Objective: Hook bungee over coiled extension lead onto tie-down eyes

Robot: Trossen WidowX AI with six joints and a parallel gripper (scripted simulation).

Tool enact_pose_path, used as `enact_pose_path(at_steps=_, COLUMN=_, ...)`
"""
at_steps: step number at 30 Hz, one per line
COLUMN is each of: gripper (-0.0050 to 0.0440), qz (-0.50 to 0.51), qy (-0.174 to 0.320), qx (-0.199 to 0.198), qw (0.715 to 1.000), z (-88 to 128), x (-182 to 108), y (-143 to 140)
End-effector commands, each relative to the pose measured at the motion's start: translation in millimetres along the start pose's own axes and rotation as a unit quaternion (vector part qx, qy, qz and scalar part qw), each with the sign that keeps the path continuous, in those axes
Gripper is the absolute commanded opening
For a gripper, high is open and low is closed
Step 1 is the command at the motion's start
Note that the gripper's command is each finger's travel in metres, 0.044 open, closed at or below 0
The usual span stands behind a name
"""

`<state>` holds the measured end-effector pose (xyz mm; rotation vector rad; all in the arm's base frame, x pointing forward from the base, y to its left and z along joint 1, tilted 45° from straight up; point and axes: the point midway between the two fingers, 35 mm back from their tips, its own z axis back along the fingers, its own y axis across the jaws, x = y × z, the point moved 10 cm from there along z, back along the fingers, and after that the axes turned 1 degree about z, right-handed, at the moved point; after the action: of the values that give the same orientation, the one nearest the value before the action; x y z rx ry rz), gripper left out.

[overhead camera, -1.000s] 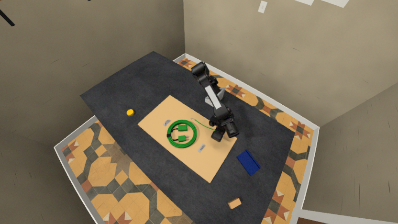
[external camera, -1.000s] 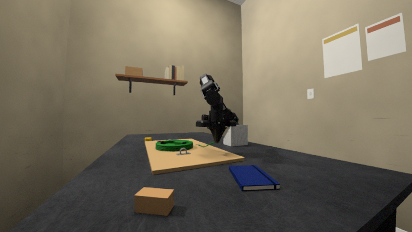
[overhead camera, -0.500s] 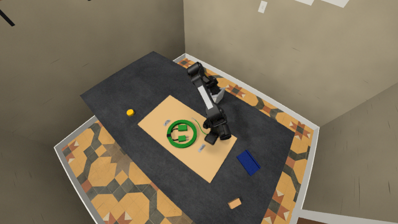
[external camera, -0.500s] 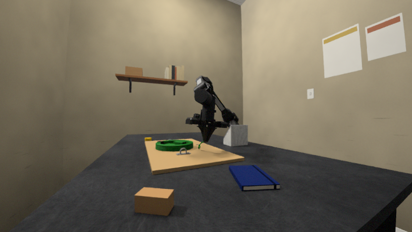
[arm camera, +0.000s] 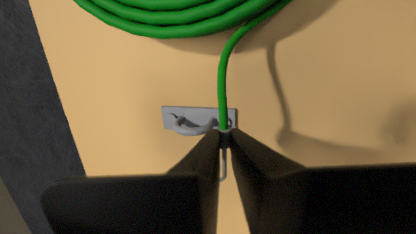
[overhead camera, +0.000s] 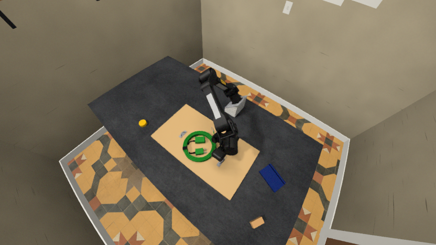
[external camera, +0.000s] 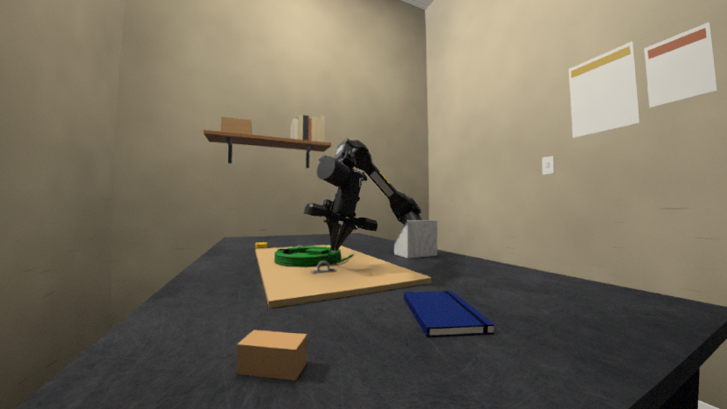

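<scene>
A green coiled extension lead (overhead camera: pixel 198 148) (external camera: pixel 303 255) (arm camera: pixel 175 15) lies flat on the tan board (overhead camera: pixel 231 179) (external camera: pixel 315 292) (arm camera: pixel 125 75). My gripper (overhead camera: pixel 219 158) (external camera: pixel 335 246) (arm camera: pixel 223 136) is shut on the grey hook end of the thin green bungee (arm camera: pixel 223 75) (external camera: pixel 349 258). It holds the hook low, right at the near tie-down eye (overhead camera: pixel 219 164) (external camera: pixel 323 266) (arm camera: pixel 192 127), just beside the coil's rim. The bungee runs from my fingers back under the coil's edge. The far tie-down eye (overhead camera: pixel 183 134) sits on the other side of the coil. I cannot tell whether the hook is through the near eye's ring.
A yellow puck (overhead camera: pixel 142 123) (external camera: pixel 261 245) lies off the board's far corner. A blue notebook (overhead camera: pixel 272 177) (external camera: pixel 447 311) and a tan block (overhead camera: pixel 256 222) (external camera: pixel 272 354) lie on the dark table nearer the front. The arm's grey base block (overhead camera: pixel 235 108) (external camera: pixel 417 238) stands behind the board.
</scene>
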<state>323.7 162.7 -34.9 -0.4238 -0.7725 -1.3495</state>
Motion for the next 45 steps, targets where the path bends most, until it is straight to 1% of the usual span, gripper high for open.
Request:
enact_pose_path(at_steps=1, gripper=-0.0050, qz=-0.005, qy=0.005, qx=0.008, qw=1.000, z=6.4, x=1.9, y=3.7)
enact_pose_path(at_steps=13, gripper=-0.0050, qz=-0.005, qy=0.005, qx=0.006, qw=1.000, z=4.6, x=0.6, y=2.9)
enact_pose_path(at_steps=20, gripper=-0.0050, qz=-0.003, qy=0.005, qx=0.006, qw=1.000, z=-6.9, x=0.6, y=-0.2)
enact_pose_path(at_steps=22, gripper=-0.0050, qz=-0.003, qy=0.005, qx=0.006, qw=1.000, z=-6.9, x=0.6, y=-0.2)
enact_pose_path(at_steps=37, gripper=-0.0050, qz=0.003, qy=0.006, qx=0.006, qw=1.000, z=-32.4, x=1.4, y=-8.5)
enact_pose_path(at_steps=45, gripper=-0.0050, qz=-0.005, qy=0.009, qx=0.010, qw=1.000, z=-27.0, x=2.6, y=-4.6)
